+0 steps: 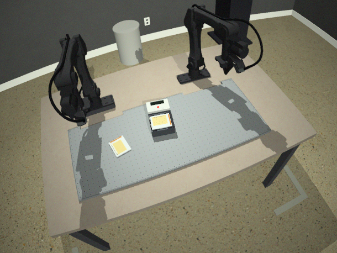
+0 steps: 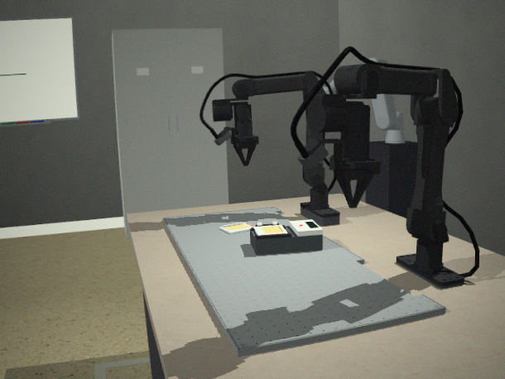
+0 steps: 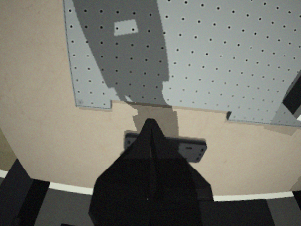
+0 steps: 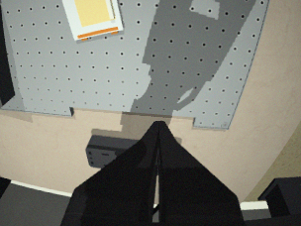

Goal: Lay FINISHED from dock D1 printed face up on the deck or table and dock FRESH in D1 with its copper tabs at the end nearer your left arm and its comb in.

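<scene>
Both pincers together, nothing clamped; left gripper point(image 1: 226, 72) point(image 2: 353, 206) point(image 3: 151, 120) points down above the far right part of the table point(image 1: 166, 190) point(image 2: 414, 352) point(image 3: 30, 99) point(image 4: 277, 89), seen from above, well apart from both cassettes; right gripper point(image 2: 246, 165) point(image 4: 158, 122) over at the left side, also raised and tip-down, its fingertips hidden in the top view.

Dock point(image 1: 163, 132) point(image 2: 286, 245) stands upright on the perforated deck point(image 1: 193, 138) point(image 2: 248, 290) point(image 3: 223, 50) point(image 4: 50, 64), roughly mid-length; its white panel point(image 1: 152, 107) point(image 2: 300, 227), with dark display and red dot, is on the far side, the bay on the near side; docked cassette point(image 1: 161, 121) point(image 2: 270, 230) lies in the bay, yellow printed face up, copper strip point(image 1: 169, 119) at the right end, toward the left arm; whether every edge is pressed fully flat, cannot tell.

Loose cassette point(image 1: 119, 146) point(image 2: 237, 227) point(image 4: 93, 17) on the deck, left and a little near of the dock, apart from it; flat, printed face up, turned askew, its orange strip point(image 1: 115, 139) point(image 4: 98, 33) along the far left edge; a thin pale piece shows along one side in the right wrist view; labels too small to read, so which is FRESH and which FINISHED, cannot tell; comb in the docked one not clear either.
</scene>
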